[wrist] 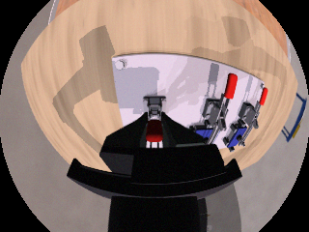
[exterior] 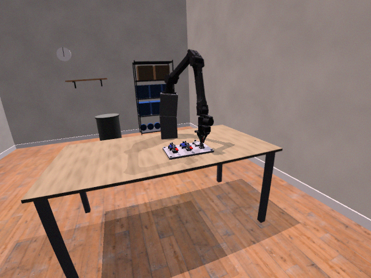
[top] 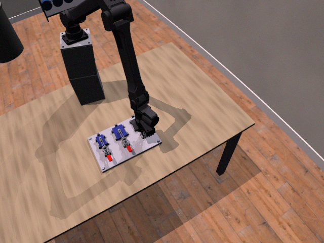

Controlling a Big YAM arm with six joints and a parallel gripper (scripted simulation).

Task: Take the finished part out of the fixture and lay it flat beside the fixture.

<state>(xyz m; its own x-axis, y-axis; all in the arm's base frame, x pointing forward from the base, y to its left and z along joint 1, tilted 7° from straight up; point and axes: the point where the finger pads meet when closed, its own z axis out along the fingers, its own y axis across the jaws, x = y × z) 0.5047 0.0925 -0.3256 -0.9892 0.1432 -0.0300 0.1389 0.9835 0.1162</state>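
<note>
A grey fixture plate (top: 141,150) (exterior: 179,155) (wrist: 174,77) lies on the wooden table (top: 196,99). Two blue blanks (top: 100,139) (top: 119,130) (wrist: 205,133) sit under toggle clamps with red handles (top: 109,158) (top: 128,148) (wrist: 230,84) at the left and middle stations. My gripper (top: 144,134) (exterior: 201,145) (wrist: 154,116) points down at the right station. It is shut on the red handle of that station's clamp, which shows between the fingers in the wrist view. The finished part is hidden under the wrist and fingers.
The arm's black pedestal (top: 81,70) stands on the table behind the plate. Bare table lies to the right of the plate and in front of it, up to the front edge (top: 183,167). A black bin (exterior: 108,126) and a shelf rack (exterior: 149,95) stand on the floor behind.
</note>
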